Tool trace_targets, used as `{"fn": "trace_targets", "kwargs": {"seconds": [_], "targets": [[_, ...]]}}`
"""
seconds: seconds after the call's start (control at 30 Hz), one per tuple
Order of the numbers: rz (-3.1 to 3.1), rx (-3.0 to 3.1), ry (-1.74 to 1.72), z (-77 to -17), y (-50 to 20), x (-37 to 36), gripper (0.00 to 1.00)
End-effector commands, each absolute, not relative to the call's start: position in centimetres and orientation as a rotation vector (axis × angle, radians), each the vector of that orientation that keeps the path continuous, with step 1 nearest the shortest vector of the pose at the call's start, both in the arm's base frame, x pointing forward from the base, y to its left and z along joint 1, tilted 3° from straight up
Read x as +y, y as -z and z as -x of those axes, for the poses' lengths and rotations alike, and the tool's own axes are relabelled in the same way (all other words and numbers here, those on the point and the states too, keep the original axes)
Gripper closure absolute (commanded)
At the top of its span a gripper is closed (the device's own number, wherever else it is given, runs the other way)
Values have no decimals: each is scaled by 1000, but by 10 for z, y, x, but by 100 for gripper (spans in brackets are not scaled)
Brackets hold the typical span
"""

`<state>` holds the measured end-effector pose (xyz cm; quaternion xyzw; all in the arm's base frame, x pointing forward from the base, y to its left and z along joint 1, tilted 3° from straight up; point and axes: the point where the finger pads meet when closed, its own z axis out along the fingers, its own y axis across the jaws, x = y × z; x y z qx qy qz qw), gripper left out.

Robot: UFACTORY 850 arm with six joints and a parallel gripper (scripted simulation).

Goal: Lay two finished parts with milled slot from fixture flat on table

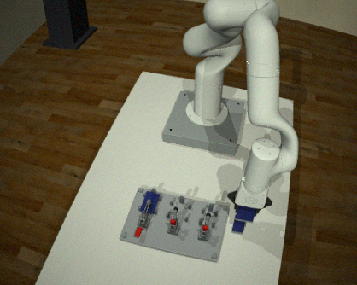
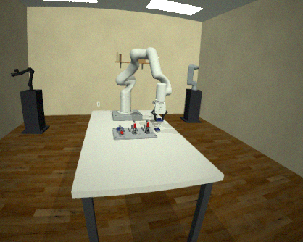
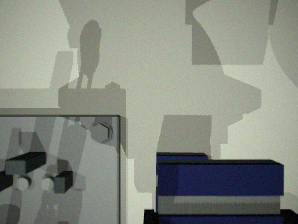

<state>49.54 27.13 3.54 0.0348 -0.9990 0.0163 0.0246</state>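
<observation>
Just beside the flat grey fixture plate [image 1: 215,245], claw [image 1: 246,212] clenched on a blue rectangular block [image 1: 244,214].

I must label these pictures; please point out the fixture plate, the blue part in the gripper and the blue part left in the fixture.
Fixture plate [image 1: 182,249]: top view, bare front edge.
Held blue part [image 3: 220,182]: wrist view, dark blue face.
Clamped blue part [image 1: 151,198]: top view, upper end.

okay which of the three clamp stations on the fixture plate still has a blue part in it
The left station in the top view, farthest from the gripper. A blue part sits under its clamp; the middle and right stations show none.
</observation>
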Motion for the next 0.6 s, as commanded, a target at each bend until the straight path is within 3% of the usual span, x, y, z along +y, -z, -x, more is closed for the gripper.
{"fn": "trace_targets", "kwargs": {"seconds": [0.0,0.57], "targets": [[-108,-3092,-49,-496,-36,272,100],[-108,-3092,-49,-500,-36,272,100]]}}
